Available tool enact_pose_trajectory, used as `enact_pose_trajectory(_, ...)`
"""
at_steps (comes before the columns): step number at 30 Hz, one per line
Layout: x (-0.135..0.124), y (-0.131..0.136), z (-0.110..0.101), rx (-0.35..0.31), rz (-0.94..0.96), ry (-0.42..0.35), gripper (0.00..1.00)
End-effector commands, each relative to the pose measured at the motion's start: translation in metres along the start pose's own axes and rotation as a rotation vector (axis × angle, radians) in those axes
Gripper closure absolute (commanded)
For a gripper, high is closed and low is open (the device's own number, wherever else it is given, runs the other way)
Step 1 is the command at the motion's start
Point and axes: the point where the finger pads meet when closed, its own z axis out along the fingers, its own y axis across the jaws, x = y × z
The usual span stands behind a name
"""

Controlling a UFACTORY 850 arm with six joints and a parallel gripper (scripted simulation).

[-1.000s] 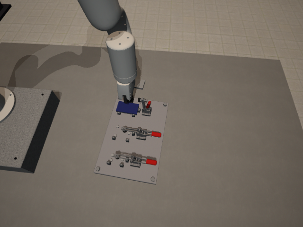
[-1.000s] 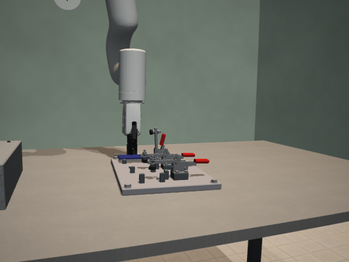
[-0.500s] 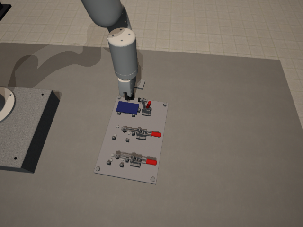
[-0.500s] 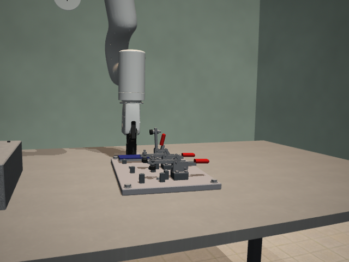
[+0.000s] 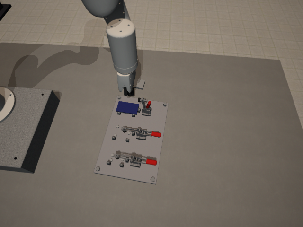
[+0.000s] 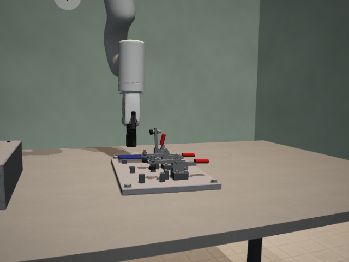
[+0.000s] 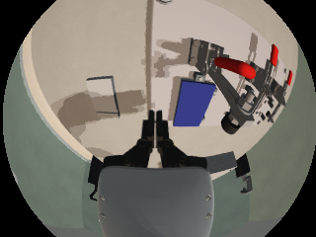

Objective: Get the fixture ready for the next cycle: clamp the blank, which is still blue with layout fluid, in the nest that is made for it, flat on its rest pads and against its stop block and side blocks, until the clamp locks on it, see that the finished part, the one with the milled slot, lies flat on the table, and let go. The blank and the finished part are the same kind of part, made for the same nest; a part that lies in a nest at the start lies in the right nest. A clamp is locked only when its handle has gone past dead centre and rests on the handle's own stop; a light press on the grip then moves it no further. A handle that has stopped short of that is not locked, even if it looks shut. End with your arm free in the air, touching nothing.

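Observation:
The blue blank [image 5: 127,107] lies flat in the far nest of the grey fixture plate [image 5: 132,139]; it also shows in the side view [image 6: 129,156] and the wrist view [image 7: 196,103]. That nest's clamp [image 5: 146,110] stands open, its red handle [image 6: 162,139] upright and its arm raised off the blank. The grey finished part [image 5: 140,84] lies flat on the table just behind the plate, also in the wrist view [image 7: 103,97]. My gripper [image 5: 128,92] [image 6: 131,143] is shut and empty, hanging above the plate's far edge, beside the blank.
The middle clamp [image 5: 141,133] and the near clamp [image 5: 137,160] lie shut over empty nests, red handles pointing right. A dark granite block [image 5: 22,126] with the arm's base stands at the left.

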Motion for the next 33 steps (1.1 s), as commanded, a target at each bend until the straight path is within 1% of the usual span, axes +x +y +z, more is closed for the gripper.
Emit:
enact_pose_trajectory(1,0.001,0.000,-0.011,0.001,0.000,0.002,1.00)
enact_pose_trajectory(8,0.001,0.000,-0.011,0.001,0.000,0.002,1.00)
enact_pose_trajectory(9,0.001,0.000,-0.012,0.001,0.000,0.002,0.53)
enact_pose_trajectory(12,0.001,0.000,-0.013,0.001,0.000,0.002,0.53)
enact_pose_trajectory(14,0.001,0.000,-0.021,0.001,0.000,0.002,0.53)
enact_pose_trajectory(15,0.001,0.000,-0.028,0.001,0.000,0.002,0.53)
enact_pose_trajectory(17,0.001,0.000,-0.049,0.001,0.000,0.002,0.53)
enact_pose_trajectory(20,0.001,0.000,-0.089,0.001,0.000,0.002,0.53)
enact_pose_trajectory(21,0.001,0.000,-0.089,0.001,0.000,0.002,0.53)
enact_pose_trajectory(24,0.001,0.000,-0.125,0.001,0.000,0.002,0.53)
enact_pose_trajectory(26,0.001,0.000,-0.139,0.001,0.000,0.002,0.53)
enact_pose_trajectory(27,0.001,0.000,-0.142,0.001,0.000,0.002,0.53)
enact_pose_trajectory(33,0.001,0.000,-0.144,0.001,0.000,0.002,0.53)
